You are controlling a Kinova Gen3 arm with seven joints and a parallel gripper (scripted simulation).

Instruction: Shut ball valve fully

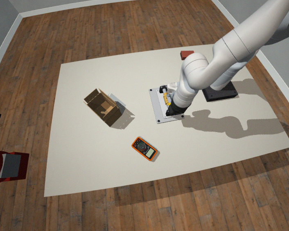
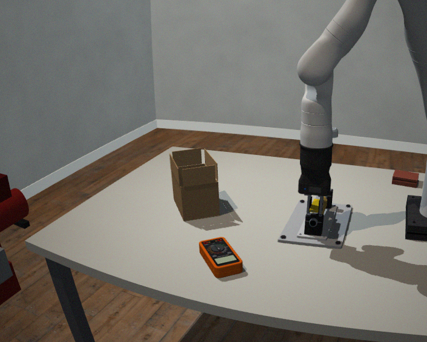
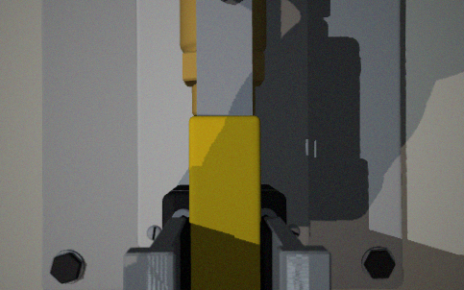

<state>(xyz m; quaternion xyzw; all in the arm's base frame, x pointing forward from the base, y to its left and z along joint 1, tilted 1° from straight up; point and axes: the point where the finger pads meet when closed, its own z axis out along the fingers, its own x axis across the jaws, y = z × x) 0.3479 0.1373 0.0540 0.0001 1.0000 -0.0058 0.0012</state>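
Note:
The ball valve (image 2: pixel 315 220) sits on a grey metal plate (image 2: pixel 316 223) bolted to the table, right of centre. Its yellow lever handle (image 3: pixel 224 178) lies along the valve's pipe. My gripper (image 3: pixel 225 249) points straight down over the valve and is shut on the yellow handle, one finger on each side, as the wrist view shows. In the top view the arm hides most of the valve; only the yellow pipe section (image 1: pixel 165 99) and the plate (image 1: pixel 165 104) show. In the exterior view the fingers (image 2: pixel 316 204) straddle the yellow handle (image 2: pixel 315 205).
An open cardboard box (image 2: pixel 195 183) stands to the left of the valve. An orange multimeter (image 2: pixel 219 256) lies near the table's front edge. A red block (image 2: pixel 404 177) lies at the back right, near the arm's black base (image 2: pixel 422 218).

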